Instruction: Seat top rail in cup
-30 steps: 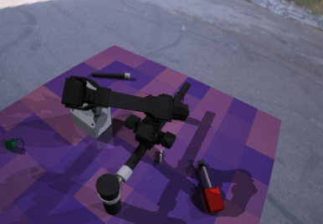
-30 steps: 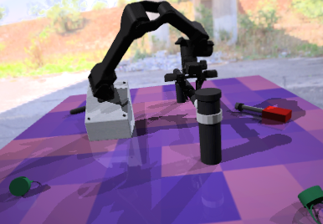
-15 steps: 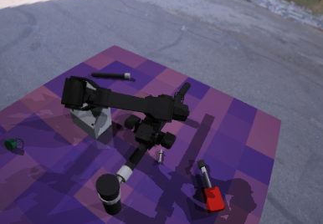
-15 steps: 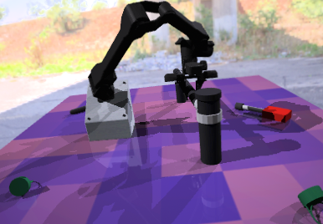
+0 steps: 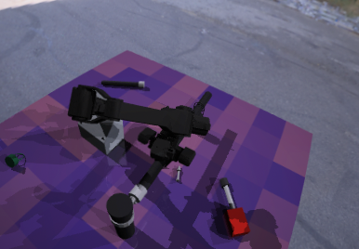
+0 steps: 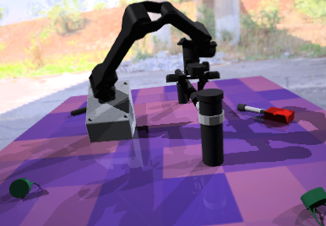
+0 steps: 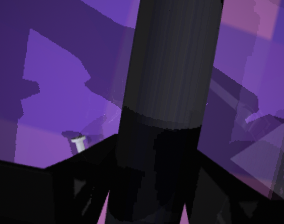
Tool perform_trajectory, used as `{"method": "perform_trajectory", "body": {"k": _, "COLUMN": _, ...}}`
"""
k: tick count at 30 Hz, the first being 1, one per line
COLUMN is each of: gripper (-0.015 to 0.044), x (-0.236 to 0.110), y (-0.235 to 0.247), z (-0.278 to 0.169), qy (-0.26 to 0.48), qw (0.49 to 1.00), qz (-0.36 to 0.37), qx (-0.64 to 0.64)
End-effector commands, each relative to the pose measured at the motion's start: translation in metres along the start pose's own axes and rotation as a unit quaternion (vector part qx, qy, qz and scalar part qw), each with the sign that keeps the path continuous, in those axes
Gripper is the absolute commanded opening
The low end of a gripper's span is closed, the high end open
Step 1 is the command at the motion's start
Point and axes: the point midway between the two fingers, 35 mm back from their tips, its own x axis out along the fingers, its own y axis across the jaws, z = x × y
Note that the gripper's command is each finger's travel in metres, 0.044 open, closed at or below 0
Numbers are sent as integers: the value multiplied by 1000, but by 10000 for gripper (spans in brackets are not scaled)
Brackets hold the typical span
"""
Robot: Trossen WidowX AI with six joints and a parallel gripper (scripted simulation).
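The black top rail [image 5: 151,175] [image 7: 168,70] slants down from the back right toward the big black post [image 5: 121,216] [image 6: 212,142] at the front. My gripper [image 5: 161,158] [image 6: 192,83] [image 7: 151,146] is shut on the rail at about mid-length. The rail's lower end meets a pale rail-end cup [image 5: 138,192] right beside the post's cap. I cannot tell how deep the end sits in it. The grey brace band [image 5: 122,221] [image 6: 211,119] circles the post just under the cap. The rail's far end [image 5: 205,97] sticks up behind the arm; the loop cap is hidden.
The arm's grey base [image 5: 99,135] [image 6: 111,118] stands left of the rail. A red-headed tool [image 5: 236,220] [image 6: 276,114] lies to the right, and a small bolt [image 5: 178,172] [image 7: 79,143] lies near the gripper. A black rod [image 5: 123,84] lies at the back. Green parts [image 5: 13,160] [image 6: 19,188] [image 6: 314,198] lie at the mat's edges.
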Motion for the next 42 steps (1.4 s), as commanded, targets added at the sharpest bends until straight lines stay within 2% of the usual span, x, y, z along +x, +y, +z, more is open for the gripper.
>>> {"method": "perform_trajectory", "body": {"k": 1, "gripper": 0, "x": -4, "y": 3, "z": 11, "qy": -9, "qw": 1000, "qz": 7, "qx": 1}}
{"method": "perform_trajectory", "body": {"k": 18, "gripper": 0, "x": -9, "y": 7, "z": 15, "qy": -9, "qw": 1000, "qz": 7, "qx": 1}}
{"method": "perform_trajectory", "body": {"k": 19, "gripper": 0, "x": -2, "y": 0, "z": 1, "qy": 7, "qw": 1000, "qz": -7, "qx": -3}}
{"method": "perform_trajectory", "body": {"k": 42, "gripper": 0, "x": -6, "y": 1, "z": -4, "qy": 7, "qw": 1000, "qz": -6, "qx": -3}}
